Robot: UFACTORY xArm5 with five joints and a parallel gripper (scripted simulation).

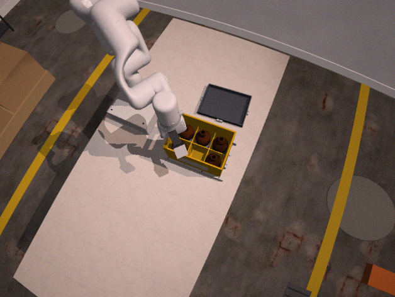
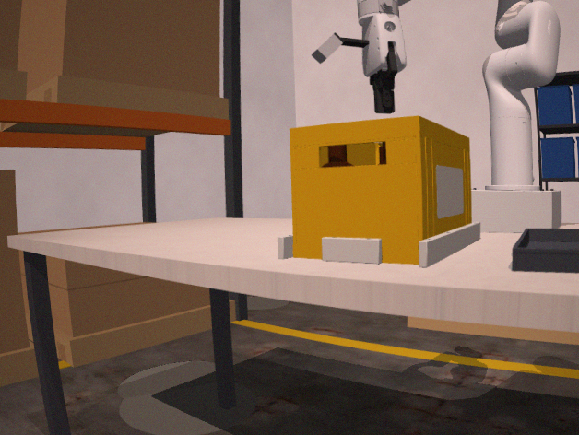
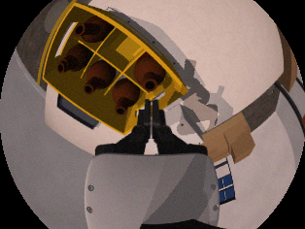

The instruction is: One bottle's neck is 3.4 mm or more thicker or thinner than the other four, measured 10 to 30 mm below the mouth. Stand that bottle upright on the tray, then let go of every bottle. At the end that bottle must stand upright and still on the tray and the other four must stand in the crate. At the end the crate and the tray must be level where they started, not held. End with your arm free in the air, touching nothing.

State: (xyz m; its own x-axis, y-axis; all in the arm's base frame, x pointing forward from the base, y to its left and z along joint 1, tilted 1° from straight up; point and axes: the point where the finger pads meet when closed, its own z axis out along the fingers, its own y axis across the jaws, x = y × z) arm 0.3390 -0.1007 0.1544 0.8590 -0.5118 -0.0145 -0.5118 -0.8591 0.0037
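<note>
Going left to right in the top view, the arm [image 1: 165, 102] [image 2: 384, 44] is reaching over the crate's left end. The jaws are standing fully closed, fingertips together, and are gripping nothing. Below them the yellow crate [image 1: 212, 125] [image 2: 355, 201] [image 3: 104, 116] is holding all five brown bottles. Three are filling the far row: left [image 1: 188, 131] [image 3: 126, 94], middle [image 1: 202, 137] [image 3: 99, 75] and right [image 1: 220, 144] [image 3: 73, 58]. In the near row one [image 3: 150, 70] is occupying the left cell and another [image 1: 213, 159] [image 3: 94, 29] the right, leaving the middle cell vacant. Farther back, the dark tray [image 1: 230, 90] [image 2: 545, 263] [image 3: 75, 111] is lying on the bench [image 1: 127, 207] [image 2: 187, 241] with no bottle on it. So nothing is placed yet; picking out the odd neck, lifting that bottle and standing it there are all remaining, and no neck is clearly showing itself as the odd one.

The wrist view is revealing the near-left bottle, which the arm's camera block [image 1: 180, 151] [image 2: 326, 47] is mostly hiding from above. Only the exterior view is plainly showing the fingertips hanging above the crate's rim.
</note>
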